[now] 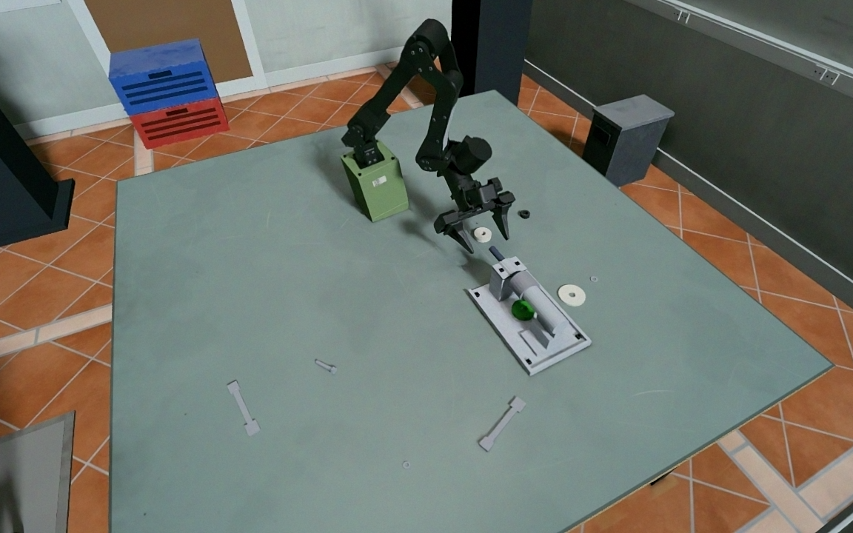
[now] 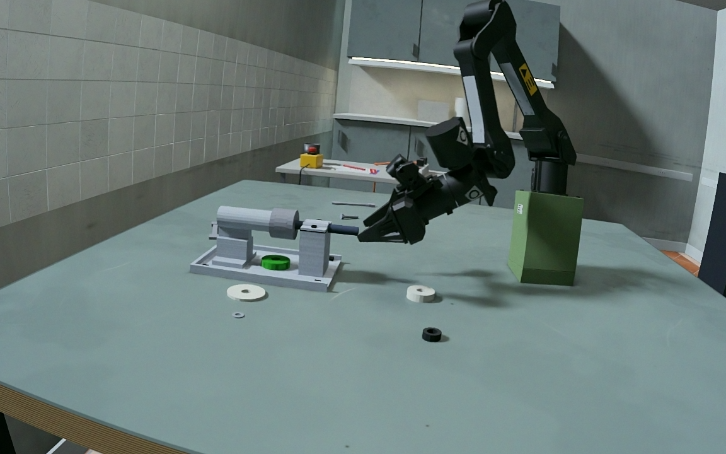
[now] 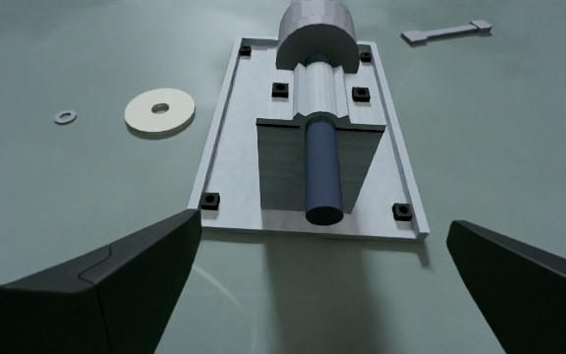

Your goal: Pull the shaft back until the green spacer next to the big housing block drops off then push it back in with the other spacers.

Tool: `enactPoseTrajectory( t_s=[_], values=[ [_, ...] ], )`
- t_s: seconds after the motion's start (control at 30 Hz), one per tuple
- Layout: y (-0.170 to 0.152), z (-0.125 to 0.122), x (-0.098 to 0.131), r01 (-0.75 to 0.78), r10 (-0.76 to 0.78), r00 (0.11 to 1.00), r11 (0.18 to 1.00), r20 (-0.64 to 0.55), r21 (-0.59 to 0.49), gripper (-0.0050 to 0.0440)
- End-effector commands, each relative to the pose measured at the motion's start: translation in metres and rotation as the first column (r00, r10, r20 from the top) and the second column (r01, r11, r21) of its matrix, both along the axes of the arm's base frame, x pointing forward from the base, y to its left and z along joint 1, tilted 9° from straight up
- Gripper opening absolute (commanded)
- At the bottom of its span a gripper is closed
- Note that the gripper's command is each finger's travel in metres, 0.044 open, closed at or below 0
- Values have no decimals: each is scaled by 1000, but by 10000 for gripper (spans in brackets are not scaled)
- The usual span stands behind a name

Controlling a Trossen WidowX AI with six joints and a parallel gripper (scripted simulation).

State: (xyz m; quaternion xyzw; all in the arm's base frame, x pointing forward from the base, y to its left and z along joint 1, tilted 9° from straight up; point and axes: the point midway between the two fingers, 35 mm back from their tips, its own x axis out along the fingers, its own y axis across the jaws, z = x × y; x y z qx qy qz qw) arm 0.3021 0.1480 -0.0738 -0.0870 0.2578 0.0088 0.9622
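The dark blue shaft runs through the small block, and its free end sticks out toward me. A grey spacer sleeve sits on the shaft against the big housing block. The green spacer lies flat on the baseplate between the two blocks; the wrist view does not show it. My gripper is open wide and empty, with its fingers on either side of the shaft's end and clear of it.
A flat white washer and a tiny washer lie beside the baseplate. A thick white spacer and a black ring lie near my gripper. My arm stands on a green pedestal. Flat grey bars lie farther off.
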Motion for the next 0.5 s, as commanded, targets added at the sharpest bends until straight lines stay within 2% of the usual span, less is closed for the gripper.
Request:
enactPoseTrajectory(
  t_s=[0.0,0.17,0.33,0.47],
  values=[
    [4,17,-5,8,-9,1000,1000,29,29,440],
    [1,10,-11,4,-5,1000,1000,17,19,440],
    [-24,12,-58,8,-8,1000,1000,14,15,440],
    [-31,15,-69,8,-9,1000,1000,15,15,440]
  ],
)
